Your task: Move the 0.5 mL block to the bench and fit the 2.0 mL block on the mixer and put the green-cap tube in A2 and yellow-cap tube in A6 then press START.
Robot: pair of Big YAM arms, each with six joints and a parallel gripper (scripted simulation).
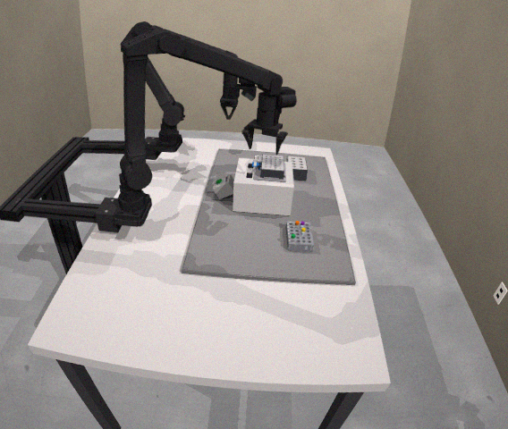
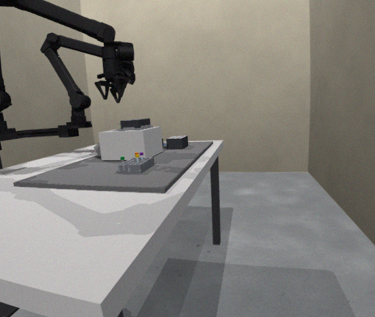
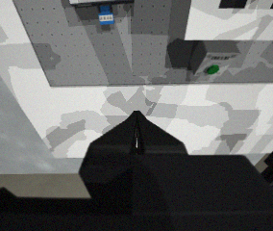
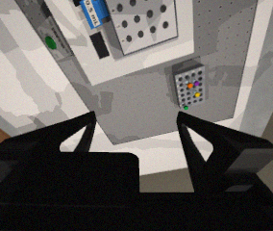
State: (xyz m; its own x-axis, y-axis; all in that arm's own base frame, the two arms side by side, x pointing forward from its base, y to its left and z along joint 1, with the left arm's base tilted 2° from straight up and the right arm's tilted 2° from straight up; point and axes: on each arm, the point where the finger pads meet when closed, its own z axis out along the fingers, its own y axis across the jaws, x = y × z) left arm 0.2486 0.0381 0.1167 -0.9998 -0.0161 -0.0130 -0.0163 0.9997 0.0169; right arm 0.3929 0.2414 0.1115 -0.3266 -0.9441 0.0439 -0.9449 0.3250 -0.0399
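Observation:
The 0.5 mL block [image 1: 273, 160] [image 2: 135, 123] [image 4: 148, 36] sits on top of the white mixer [image 1: 262, 198] [image 2: 121, 144]. Its blue lever [image 4: 93, 13] reads 0.5 mL. The other block [image 1: 297, 164] [image 2: 176, 143] stands on the mat beyond the mixer, its blue lever [image 3: 106, 17] forward. The green-capped tube [image 1: 292, 236] [image 2: 122, 158] [image 4: 186, 108] and the yellow-capped tube [image 1: 303, 229] [image 4: 197, 94] stand in the rack [image 1: 300, 247]. My right gripper [image 1: 264, 150] [image 4: 136, 115] is open and empty, above the mixer. My left gripper [image 1: 229, 118] [image 3: 136, 115] is shut and empty, high on the far side.
The sloped panel with the green button [image 1: 218, 181] [image 3: 213, 69] [image 4: 51, 42] is at the mixer's front. Tubes with orange [image 1: 297, 222] [image 4: 190, 86] and purple [image 1: 302, 222] [image 4: 197, 84] caps also stand in the rack. The two arms overlap in the exterior view.

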